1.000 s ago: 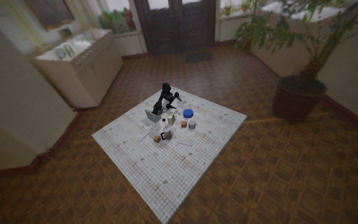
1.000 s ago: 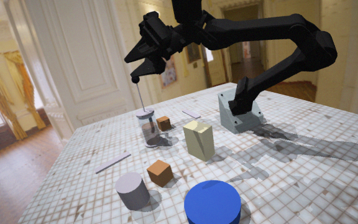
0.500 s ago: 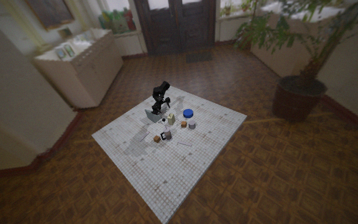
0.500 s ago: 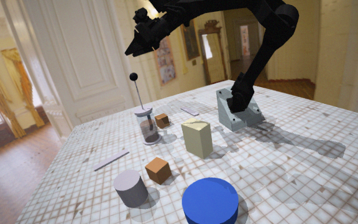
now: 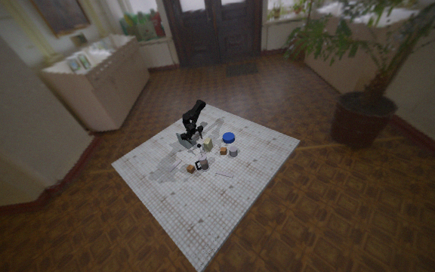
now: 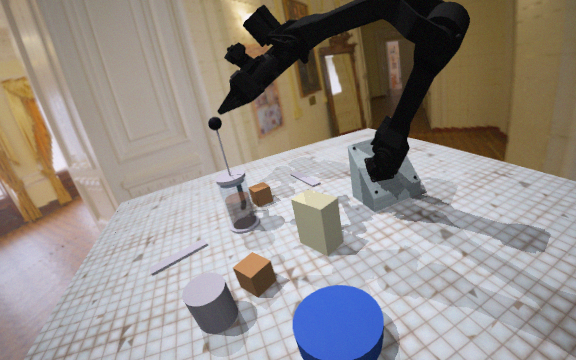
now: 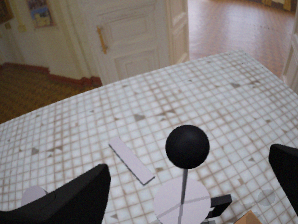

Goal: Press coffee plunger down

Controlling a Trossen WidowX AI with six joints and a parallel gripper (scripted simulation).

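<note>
The coffee press (image 5: 204, 163) (image 6: 233, 202) stands upright, a clear cylinder with a pale lid (image 6: 231, 178) (image 7: 175, 200) and a black handle (image 7: 220, 205). Its plunger is up: a long thin rod rises from the lid to a round black knob (image 5: 198, 145) (image 6: 215, 123) (image 7: 187, 146). My gripper (image 6: 220, 112) (image 7: 194, 164) is open and empty. It points obliquely down, its tips just above and beside the knob in the exterior view. In the wrist view the knob appears between the spread fingers; whether they touch it cannot be told.
One brown cube (image 5: 190, 168) (image 6: 261, 194) (image 7: 251, 218) sits beside the press. A cream block (image 5: 208, 144) (image 6: 316, 222), another brown cube (image 5: 223, 151) (image 6: 254, 274), a grey cylinder (image 5: 233, 152) (image 6: 210, 303), a blue disc (image 5: 229, 137) (image 6: 338, 322) and two flat pale bars stand or lie around.
</note>
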